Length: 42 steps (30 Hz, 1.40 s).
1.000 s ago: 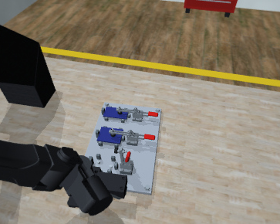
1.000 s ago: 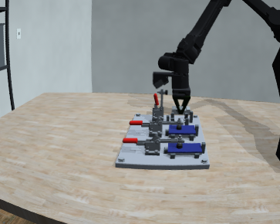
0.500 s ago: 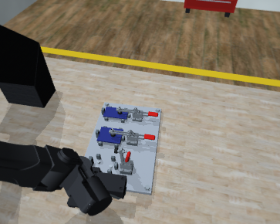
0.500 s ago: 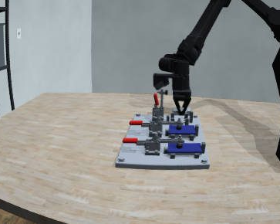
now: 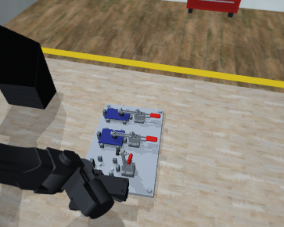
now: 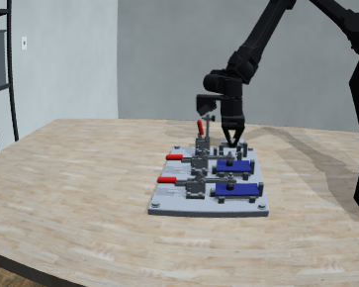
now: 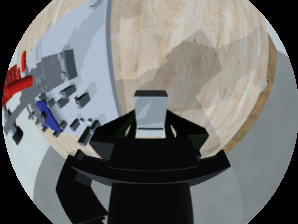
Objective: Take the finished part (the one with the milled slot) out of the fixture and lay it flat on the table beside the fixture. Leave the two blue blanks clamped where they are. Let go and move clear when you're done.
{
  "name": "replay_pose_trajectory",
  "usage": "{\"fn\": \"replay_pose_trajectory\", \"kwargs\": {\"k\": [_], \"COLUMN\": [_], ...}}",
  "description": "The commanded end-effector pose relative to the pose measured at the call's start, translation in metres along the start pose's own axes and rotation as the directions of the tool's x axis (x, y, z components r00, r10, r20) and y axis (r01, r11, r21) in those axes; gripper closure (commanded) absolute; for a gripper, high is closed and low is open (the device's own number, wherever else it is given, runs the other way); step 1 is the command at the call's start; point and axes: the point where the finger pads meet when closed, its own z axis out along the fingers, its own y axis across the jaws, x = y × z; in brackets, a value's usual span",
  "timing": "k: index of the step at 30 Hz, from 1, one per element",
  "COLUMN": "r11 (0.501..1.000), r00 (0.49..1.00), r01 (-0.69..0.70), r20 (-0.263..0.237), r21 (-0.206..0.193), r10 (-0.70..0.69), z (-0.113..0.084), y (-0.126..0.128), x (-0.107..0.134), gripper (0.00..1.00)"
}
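- The grey fixture (image 5: 156, 156) lies flat on the light wooden tabletop (image 5: 225, 149); it carries three clamp stations in a row, each with a red-handled toggle clamp.
- The first blue blank (image 5: 116, 113) sits in the station farthest from the arm, and its clamp handle (image 5: 155, 115) lies flat; the second blue blank (image 5: 109, 136) sits in the middle station under its own flat handle (image 5: 152, 138); both blanks rest between small dark locating blocks.
- The third station, nearest the arm, has its red handle (image 5: 129, 158) raised and tilted up, so that clamp stands open; no blue piece shows in this station, only grey blocks and pins.
- The tool (image 6: 232, 140) points straight down over the far end of the fixture in the exterior view, its tips just above or at the third station; from the top the black wrist covers that corner of the plate.
- The finished part (image 7: 150, 113) shows in the wrist view as a pale grey block standing upright between the dark fingers; the tool is closed on it at a middling width; the milled slot cannot be made out at this size.
- Whether the part is clear of the locating blocks or touching them cannot be told; in the wrist view bare tabletop lies behind it and the fixture lies off to the left.
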Motion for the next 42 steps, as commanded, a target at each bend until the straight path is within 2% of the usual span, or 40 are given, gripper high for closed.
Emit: {"fn": "replay_pose_trajectory", "kwargs": {"k": [1, 42], "r11": [1.000, 1.000], "r00": [1.000, 1.000], "r01": [-0.001, 0.002], "r20": [0.004, 0.007], "r21": [0.004, 0.004], "r10": [0.001, -0.002], "z": [0.0036, 0.0005], "y": [-0.0039, -0.0028], "x": [-0.0027, -0.0037], "gripper": [1.00, 1.00]}}
